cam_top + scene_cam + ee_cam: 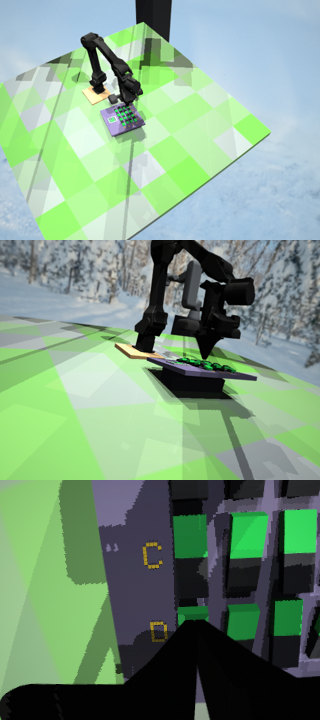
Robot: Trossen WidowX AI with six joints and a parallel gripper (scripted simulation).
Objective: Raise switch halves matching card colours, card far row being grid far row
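The purple panel (108,126) (196,373) (135,590) carries a grid of rocker switches with green far halves and dark near halves. The small card (112,119) (178,362) lies on the panel beside the grid; the wrist view does not show it. My gripper (127,104) (205,358) (194,629) is shut and empty, pointing down. Its tip is at the green half of the end switch (193,612) in row D, the nearest row, beside the letter D. The tip hides that switch's near half; contact is unclear. The neighbouring row-D switch (243,622) shows its green half.
The row-C switches lie just beyond the tip, including the end one (190,536) and its neighbour (249,536). The panel sits raised on a black block (193,384). The arm's wooden base plate (93,100) (134,353) is close behind it. A dark pillar (153,18) stands at the back.
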